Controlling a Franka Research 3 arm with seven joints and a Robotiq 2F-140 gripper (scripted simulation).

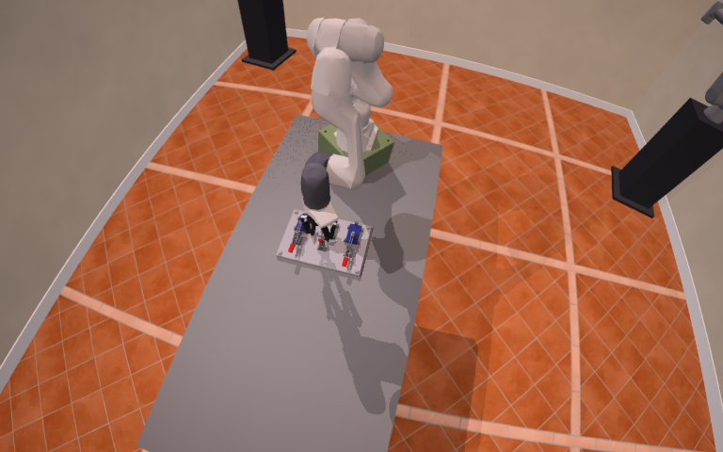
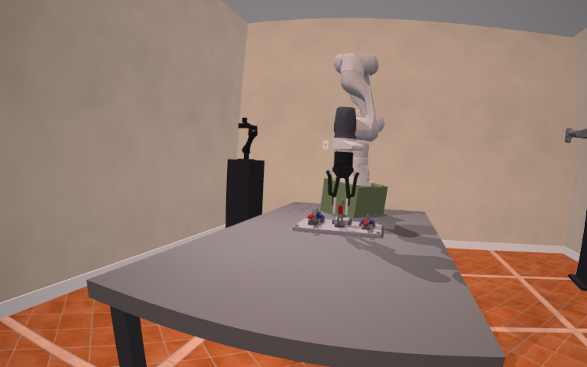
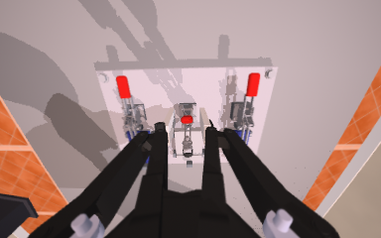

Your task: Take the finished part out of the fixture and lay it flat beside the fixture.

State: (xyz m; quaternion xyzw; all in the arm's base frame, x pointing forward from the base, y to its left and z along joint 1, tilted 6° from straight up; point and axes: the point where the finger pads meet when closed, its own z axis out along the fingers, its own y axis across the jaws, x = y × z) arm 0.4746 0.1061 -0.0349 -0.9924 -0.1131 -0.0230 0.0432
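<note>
The fixture plate (image 1: pixel 314 257) (image 2: pixel 303 226) (image 3: pixel 198 79) lies on the table. My gripper (image 1: pixel 319 234) (image 2: pixel 341 211) (image 3: pixel 187 115) points down over its middle station, partly open. A pale block (image 3: pixel 195 144), apparently the finished part, sits in that station between the two fingers; no grip on it shows, and its slot is not clear. The middle clamp's red handle (image 2: pixel 340 209) (image 3: pixel 187 119) stands upright. A blue blank (image 1: pixel 353 230) (image 3: pixel 128 133) and another blue blank (image 1: pixel 299 224) (image 3: pixel 246 134) sit in the outer stations, partly hidden, their red clamp handles lowered.
The outer red handles (image 3: pixel 123 87) (image 3: pixel 253 84) stick out toward the plate edge away from the arm base. The green base block (image 1: pixel 355 146) (image 2: pixel 372 201) stands behind the fixture. The grey table (image 1: pixel 266 346) (image 2: pixel 268 267) extends in front and on both sides.
</note>
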